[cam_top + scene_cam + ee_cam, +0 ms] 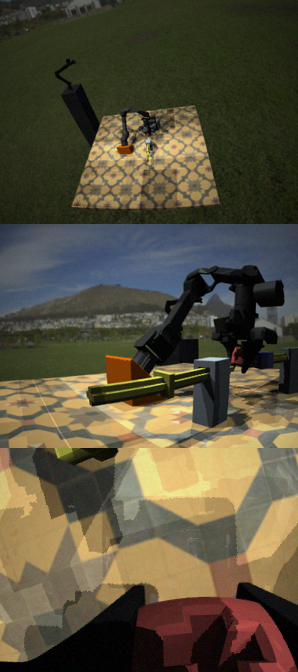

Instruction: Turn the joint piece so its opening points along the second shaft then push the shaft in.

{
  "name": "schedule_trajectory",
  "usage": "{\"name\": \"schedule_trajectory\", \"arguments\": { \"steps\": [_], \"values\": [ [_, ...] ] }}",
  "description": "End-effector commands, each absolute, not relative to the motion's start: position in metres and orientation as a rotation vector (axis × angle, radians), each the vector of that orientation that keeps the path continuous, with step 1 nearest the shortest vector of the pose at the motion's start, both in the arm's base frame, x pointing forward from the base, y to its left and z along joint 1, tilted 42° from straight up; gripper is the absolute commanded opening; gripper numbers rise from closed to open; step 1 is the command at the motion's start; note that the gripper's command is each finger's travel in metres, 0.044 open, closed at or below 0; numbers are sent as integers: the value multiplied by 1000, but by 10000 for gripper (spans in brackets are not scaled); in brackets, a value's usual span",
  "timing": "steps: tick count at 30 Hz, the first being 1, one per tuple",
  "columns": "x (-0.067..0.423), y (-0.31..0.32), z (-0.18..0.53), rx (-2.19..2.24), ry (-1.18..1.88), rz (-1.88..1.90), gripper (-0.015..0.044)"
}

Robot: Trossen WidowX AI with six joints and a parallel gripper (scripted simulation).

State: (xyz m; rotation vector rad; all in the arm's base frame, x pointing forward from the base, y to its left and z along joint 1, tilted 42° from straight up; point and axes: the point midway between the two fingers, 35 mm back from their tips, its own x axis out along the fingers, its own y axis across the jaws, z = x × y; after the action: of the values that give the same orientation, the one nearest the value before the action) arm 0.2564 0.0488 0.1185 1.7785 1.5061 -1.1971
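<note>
The red joint piece (236,355) (172,615) is between the fingers of my gripper (238,362) (190,593), which is shut on it. A blue part (265,359) behind it joins it to the fixed yellow shaft (280,357), held by the far grey block (289,374). The second yellow shaft (121,392) (147,154) runs with its collar (167,384) through the near grey block (211,395) (148,142). Its tip (232,368) (72,453) shows just past that block, apart from the joint piece. I cannot tell exactly where the opening points.
The arm's orange base (125,149) (117,370) stands beside the second shaft. A tall black pillar (80,112) with a thin dark arm on top stands at the left edge of the patterned mat (125,192). Grass lies around the mat.
</note>
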Motion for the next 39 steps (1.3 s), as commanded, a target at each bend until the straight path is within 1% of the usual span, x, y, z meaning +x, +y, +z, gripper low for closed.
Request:
{"name": "schedule_trajectory", "arguments": {
  "steps": [1, 32, 33, 34, 39],
  "values": [
    [256, 50, 118, 1785, 1507, -1198, 182],
    [256, 50, 118, 1785, 1507, -1198, 182],
    [256, 49, 119, 1779, 1506, -1197, 156],
    [256, 49, 119, 1779, 1506, -1197, 147],
    [256, 49, 119, 1779, 1506, -1197, 147]
  ]
}}
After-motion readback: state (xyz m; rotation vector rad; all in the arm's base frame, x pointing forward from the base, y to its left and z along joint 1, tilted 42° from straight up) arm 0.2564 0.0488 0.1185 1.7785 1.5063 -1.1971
